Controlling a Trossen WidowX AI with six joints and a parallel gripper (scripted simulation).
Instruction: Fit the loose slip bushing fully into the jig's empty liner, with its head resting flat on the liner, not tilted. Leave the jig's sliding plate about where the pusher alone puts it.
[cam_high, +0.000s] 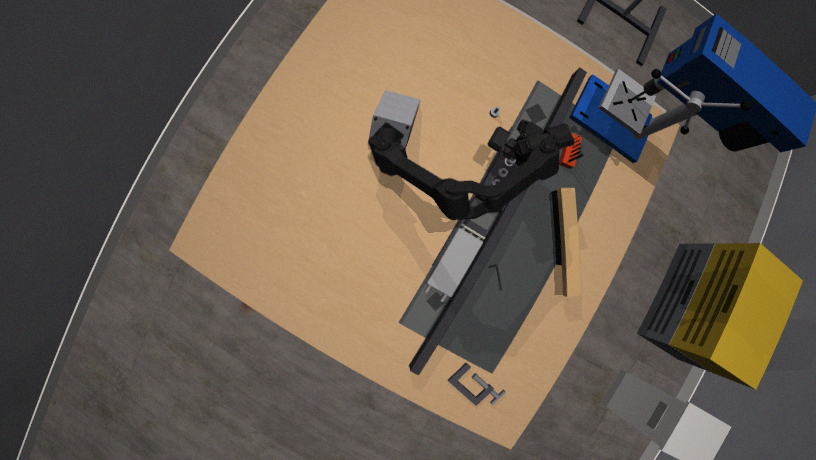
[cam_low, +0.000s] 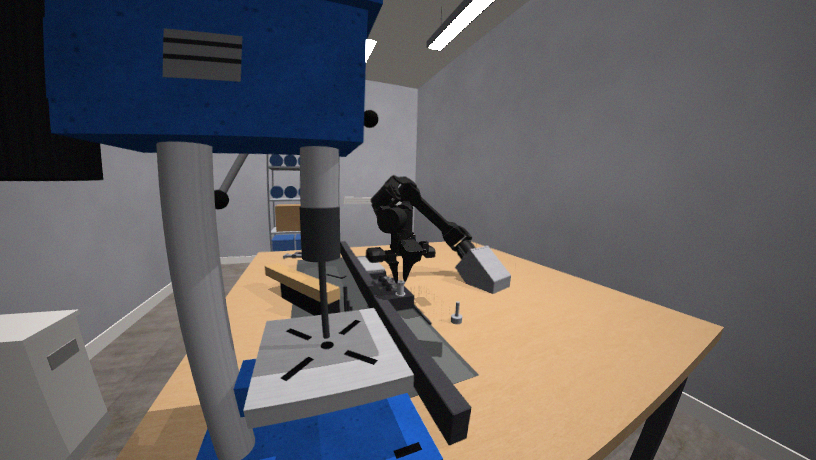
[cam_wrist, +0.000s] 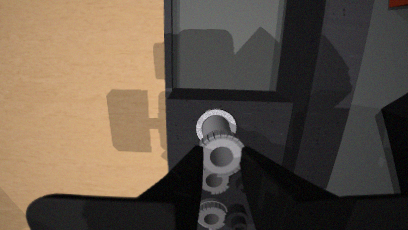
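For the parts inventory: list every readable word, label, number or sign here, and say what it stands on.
No readable text in any view.
Blue drill press head: a grey plate with dark bars, no lettering.
Dark jig plate: pale marks, too small to read.
Yellow slotted cabinet: no lettering.
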